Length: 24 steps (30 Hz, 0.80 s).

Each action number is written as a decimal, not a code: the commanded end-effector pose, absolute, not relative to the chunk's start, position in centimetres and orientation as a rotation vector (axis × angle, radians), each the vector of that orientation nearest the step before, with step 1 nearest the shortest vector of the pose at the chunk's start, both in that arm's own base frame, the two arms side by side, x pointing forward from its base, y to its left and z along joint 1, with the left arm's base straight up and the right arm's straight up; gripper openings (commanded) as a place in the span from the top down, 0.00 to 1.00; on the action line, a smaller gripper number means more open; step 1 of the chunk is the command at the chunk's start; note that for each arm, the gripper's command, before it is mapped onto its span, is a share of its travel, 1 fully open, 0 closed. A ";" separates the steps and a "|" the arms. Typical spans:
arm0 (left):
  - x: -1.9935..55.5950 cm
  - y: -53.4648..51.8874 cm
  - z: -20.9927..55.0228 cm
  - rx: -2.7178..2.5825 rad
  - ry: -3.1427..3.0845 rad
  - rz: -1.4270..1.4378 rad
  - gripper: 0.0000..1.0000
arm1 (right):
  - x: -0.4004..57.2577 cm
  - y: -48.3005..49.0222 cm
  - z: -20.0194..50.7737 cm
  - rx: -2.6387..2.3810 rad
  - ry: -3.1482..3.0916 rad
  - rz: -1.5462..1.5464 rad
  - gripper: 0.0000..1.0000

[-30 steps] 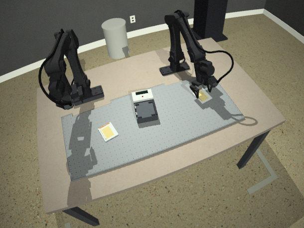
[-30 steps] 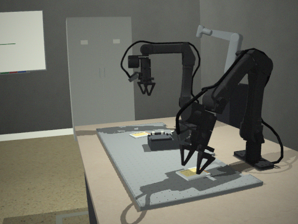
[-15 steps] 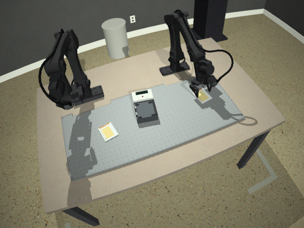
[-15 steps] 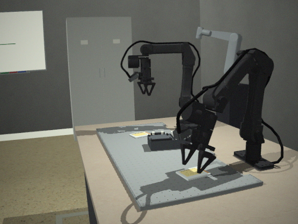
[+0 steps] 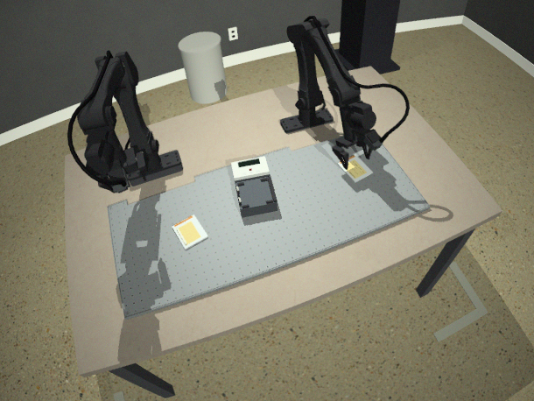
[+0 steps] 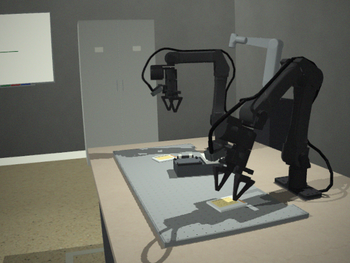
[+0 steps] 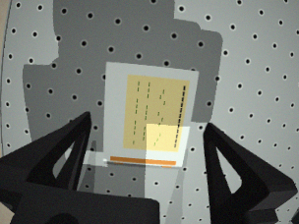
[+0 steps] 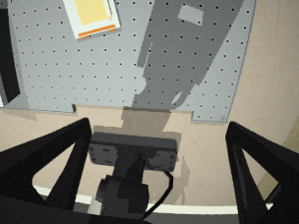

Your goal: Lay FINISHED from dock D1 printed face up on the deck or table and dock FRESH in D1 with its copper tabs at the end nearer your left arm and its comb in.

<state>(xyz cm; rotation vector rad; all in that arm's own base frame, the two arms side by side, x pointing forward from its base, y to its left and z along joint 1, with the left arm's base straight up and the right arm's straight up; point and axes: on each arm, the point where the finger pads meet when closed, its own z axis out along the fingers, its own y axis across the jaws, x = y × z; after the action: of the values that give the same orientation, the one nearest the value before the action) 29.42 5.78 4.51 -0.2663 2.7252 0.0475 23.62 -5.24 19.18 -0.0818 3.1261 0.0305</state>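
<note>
Two fingers spread wide on the left gripper [image 5: 356, 162] [image 6: 226, 194] [image 7: 148, 121], nothing between them, and right below is FINISHED [image 5: 358, 170] [image 6: 225, 204] [image 7: 152, 113], lying flat, printed face up on the perforated deck [image 5: 306, 197] [image 6: 149, 172] [image 7: 256, 59] [image 8: 49, 59]. Move outward from that gripper, toward the right arm, and there's D1 [image 5: 258, 213] [image 6: 189, 169], its bay floor showing, with FRESH [image 5: 189, 232] [image 6: 163, 158] [image 8: 93, 12] farther out beyond it on the deck! And up over that far side, the right gripper [image 6: 172, 111] [image 8: 157, 127] hangs high, unclenched and holding nothing.

The left claw [image 5: 357, 162] [image 6: 226, 194] [image 7: 149, 123] rose slightly. In the exterior view it also drifted a touch rightward.
</note>
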 end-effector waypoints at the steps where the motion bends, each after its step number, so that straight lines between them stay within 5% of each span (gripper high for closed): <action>1: 30.5 6.0 7.0 -0.259 2.664 0.055 0.02 | 24.0 -5.3 19.9 -0.056 3.125 0.054 0.00; 24: 29.6 5.9 8.5 -0.259 2.669 0.054 0.02 | 24.0 -5.3 19.9 -0.056 3.125 0.054 0.00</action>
<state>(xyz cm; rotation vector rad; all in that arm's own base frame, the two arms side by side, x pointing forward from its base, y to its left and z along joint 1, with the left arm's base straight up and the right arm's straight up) 28.70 5.64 6.58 -0.2661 2.7235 0.0477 23.62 -5.24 19.18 -0.0818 3.1261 0.0305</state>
